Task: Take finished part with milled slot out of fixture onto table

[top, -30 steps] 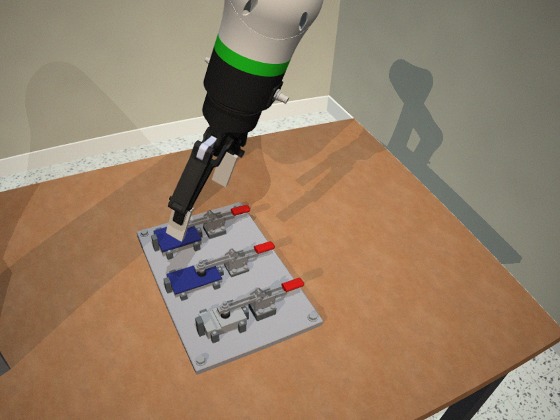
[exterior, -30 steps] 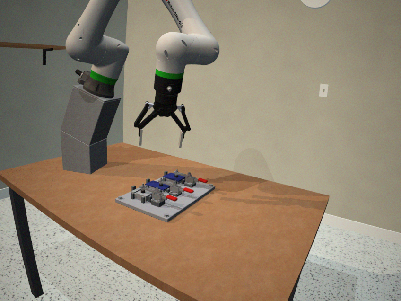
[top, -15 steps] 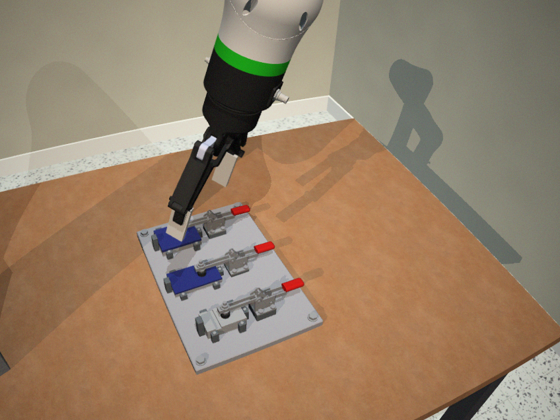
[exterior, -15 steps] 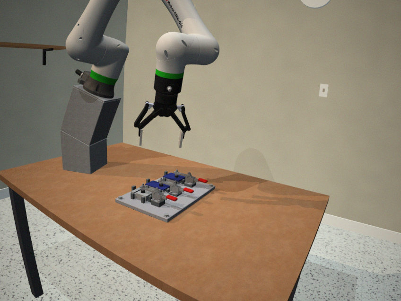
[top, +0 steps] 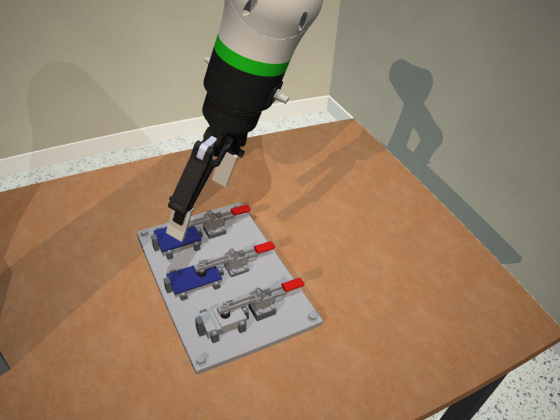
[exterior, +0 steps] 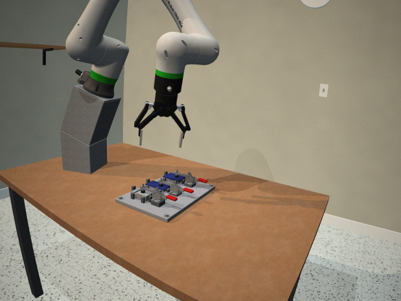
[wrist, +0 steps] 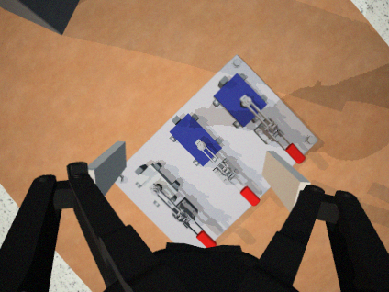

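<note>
A grey fixture plate (top: pixel 228 280) lies on the wooden table with three nests in a row. Two blue blanks (top: pixel 177 238) (top: pixel 193 278) sit in the far and middle nests, each under a toggle clamp with a red handle (top: pixel 240 209) (top: pixel 264 246). The grey finished part (top: pixel 220 321) sits in the near nest under its clamp, red handle (top: pixel 292 284). In the wrist view the part (wrist: pixel 149 174) is at lower left of the plate, the blanks (wrist: pixel 195 136) (wrist: pixel 239 98) further up. My gripper (exterior: pixel 160 137) is open and empty, high above the plate.
The robot's grey pedestal (exterior: pixel 85 132) stands at the table's far left corner. The table edge runs close on the right (top: pixel 456 203) and at the front. A wall shelf (exterior: pixel 29 47) hangs behind the arm.
</note>
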Controlling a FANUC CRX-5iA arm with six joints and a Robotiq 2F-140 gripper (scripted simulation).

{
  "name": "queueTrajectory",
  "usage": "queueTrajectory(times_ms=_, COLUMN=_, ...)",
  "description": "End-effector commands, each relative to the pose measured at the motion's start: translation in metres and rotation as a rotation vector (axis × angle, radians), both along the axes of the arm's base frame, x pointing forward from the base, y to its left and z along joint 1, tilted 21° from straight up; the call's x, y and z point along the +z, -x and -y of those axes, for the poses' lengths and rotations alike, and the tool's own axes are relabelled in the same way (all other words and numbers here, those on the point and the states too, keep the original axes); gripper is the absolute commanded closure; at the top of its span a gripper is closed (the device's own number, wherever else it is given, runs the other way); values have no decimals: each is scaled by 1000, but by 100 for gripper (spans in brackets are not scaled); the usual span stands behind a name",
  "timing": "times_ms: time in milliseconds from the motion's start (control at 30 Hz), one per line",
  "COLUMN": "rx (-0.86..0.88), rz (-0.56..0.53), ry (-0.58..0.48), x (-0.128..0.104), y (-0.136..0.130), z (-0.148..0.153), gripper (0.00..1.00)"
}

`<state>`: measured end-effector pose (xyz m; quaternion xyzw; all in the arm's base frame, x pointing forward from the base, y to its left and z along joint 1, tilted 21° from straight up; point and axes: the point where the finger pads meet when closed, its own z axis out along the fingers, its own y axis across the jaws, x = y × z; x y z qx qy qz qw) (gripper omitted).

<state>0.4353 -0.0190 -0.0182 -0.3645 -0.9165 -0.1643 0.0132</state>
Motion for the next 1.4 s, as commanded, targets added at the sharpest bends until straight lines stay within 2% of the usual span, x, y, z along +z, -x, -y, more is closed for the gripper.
queueTrajectory(times_ms=0, rx=9, rz=4, ry=2, x=0, y=0, z=0, gripper=0)
queueTrajectory(times_ms=233, rx=77, rz=31, ry=12, x=0, y=0, z=2, gripper=0)
queueTrajectory(times_ms=467, rx=315, rz=125, ry=51, x=-1, y=0, z=8, gripper=0)
queueTrajectory(times_ms=833, rx=326, rz=129, ry=52, x=-1, y=0, z=9, gripper=0)
queueTrajectory(times_ms=967, rx=493, rz=192, ry=82, x=-2, y=-1, z=13, gripper=0)
queueTrajectory(times_ms=1300, rx=493, rz=192, ry=82, x=-2, y=-1, z=13, gripper=0)
queueTrajectory(times_ms=1367, rx=624, rz=240, ry=106, x=-3, y=-1, z=17, gripper=0)
